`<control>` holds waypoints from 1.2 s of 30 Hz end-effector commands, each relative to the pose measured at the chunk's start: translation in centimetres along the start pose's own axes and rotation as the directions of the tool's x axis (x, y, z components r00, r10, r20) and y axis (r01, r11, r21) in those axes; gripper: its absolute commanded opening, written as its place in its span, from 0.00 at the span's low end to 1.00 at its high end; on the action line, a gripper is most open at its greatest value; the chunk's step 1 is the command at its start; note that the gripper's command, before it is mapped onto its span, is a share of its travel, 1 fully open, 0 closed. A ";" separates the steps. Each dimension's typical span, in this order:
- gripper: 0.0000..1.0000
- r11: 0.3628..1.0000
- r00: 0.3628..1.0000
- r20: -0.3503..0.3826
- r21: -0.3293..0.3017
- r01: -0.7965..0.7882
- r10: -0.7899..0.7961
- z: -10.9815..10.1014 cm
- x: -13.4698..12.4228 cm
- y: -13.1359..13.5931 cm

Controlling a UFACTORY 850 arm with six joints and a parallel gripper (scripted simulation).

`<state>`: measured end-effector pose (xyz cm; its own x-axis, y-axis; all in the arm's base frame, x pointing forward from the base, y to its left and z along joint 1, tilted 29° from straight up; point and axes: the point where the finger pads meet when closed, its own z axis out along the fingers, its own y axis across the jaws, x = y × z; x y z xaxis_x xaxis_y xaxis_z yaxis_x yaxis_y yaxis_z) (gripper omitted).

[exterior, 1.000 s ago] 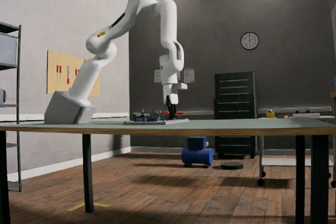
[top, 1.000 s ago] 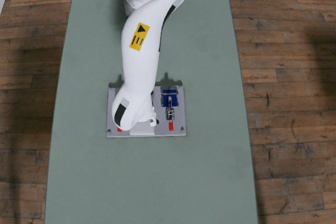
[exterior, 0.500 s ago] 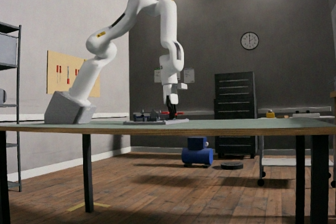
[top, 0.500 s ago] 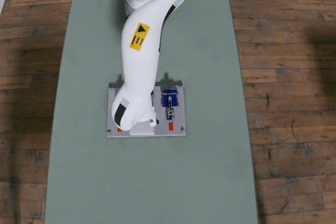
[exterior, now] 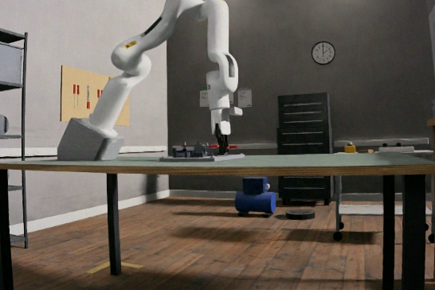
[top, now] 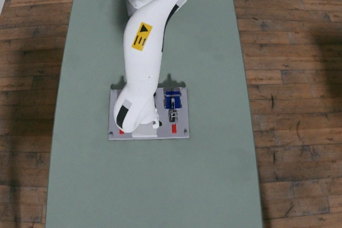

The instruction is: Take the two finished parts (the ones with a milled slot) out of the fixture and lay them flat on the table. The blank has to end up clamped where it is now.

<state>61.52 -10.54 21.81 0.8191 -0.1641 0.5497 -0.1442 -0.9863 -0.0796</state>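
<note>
The gripper (exterior: 222, 147) has its fingers pinching a red-tipped clamp lever (exterior: 229, 146) on the fixture (top: 180, 134); I'd swing it open slowly, leaving the neighbouring clamp (top: 173, 99) alone.

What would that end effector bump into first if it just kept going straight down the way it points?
The end effector points straight down and is already shut on something, probably a red clamp handle, though the arm hides the grasp from above. Pushing on, it would likely meet the grey fixture plate right beneath.
</note>
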 end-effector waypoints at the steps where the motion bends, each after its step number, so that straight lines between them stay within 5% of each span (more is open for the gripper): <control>1: 0.00 1.000 1.000 -0.002 0.000 0.000 0.000 -0.2 0.1 0.0; 36: 0.00 1.000 1.000 -0.002 0.000 0.000 0.000 -2.6 -1.5 0.0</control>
<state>59.33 -10.31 22.96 0.8189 -0.1640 0.5501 -0.1442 -0.9864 -0.0795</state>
